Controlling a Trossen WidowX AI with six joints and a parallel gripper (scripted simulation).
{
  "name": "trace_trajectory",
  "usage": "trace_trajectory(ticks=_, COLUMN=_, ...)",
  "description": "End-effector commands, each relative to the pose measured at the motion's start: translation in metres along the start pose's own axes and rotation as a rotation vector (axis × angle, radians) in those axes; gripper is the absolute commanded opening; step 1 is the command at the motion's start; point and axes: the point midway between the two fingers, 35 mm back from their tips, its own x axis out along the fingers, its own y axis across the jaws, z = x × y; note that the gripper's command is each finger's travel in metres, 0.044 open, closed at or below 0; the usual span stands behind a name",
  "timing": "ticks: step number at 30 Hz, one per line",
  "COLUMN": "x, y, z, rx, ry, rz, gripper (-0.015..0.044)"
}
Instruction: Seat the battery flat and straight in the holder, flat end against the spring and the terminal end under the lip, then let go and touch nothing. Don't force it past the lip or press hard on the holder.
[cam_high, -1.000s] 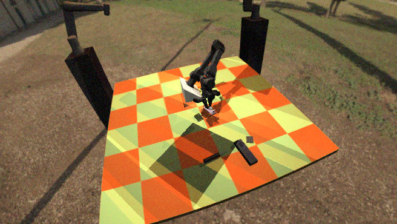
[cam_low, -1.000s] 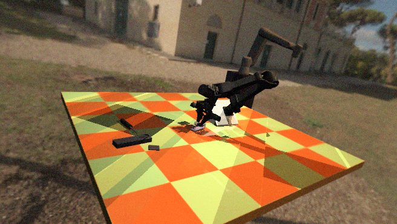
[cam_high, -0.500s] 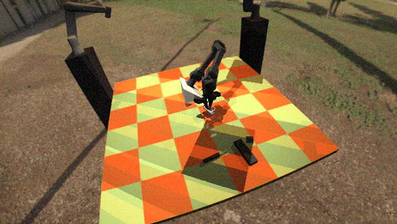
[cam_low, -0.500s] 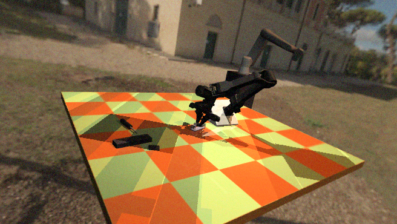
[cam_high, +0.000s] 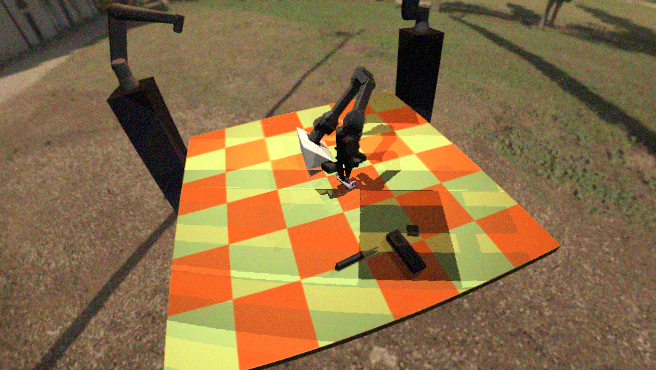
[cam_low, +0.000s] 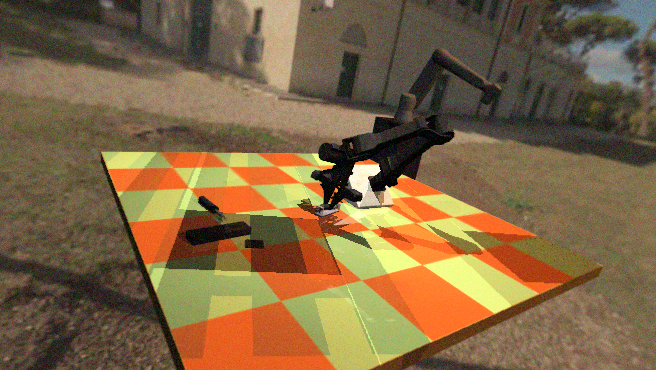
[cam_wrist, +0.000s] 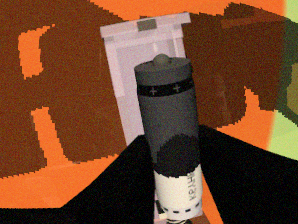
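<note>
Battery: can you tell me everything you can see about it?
The battery is a dark grey cylinder with a black band and a small nub at its far end, and a white part with a black blotch at its near end. The gripper is shut on it. It lies lengthwise over the pale holder, nub toward the far lip; whether it is fully down cannot be told.

White block (cam_high: 314, 150) crowds the holder (cam_high: 346, 182); other sides open.

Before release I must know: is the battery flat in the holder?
No. The battery is tilted above the holder, held by the tool.
</note>
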Motion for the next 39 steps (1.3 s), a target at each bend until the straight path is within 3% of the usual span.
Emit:
trace_trajectory(ticks=1, x=0.0020, y=0.0002, z=-0.0036, rx=-0.002, ry=0.040, rz=-0.003, gripper=0.0064)
trace_trajectory(ticks=39, x=0.0054, y=0.0044, z=0.0061, rx=-0.030, ry=0.206, rz=-0.004, gripper=0.0064)
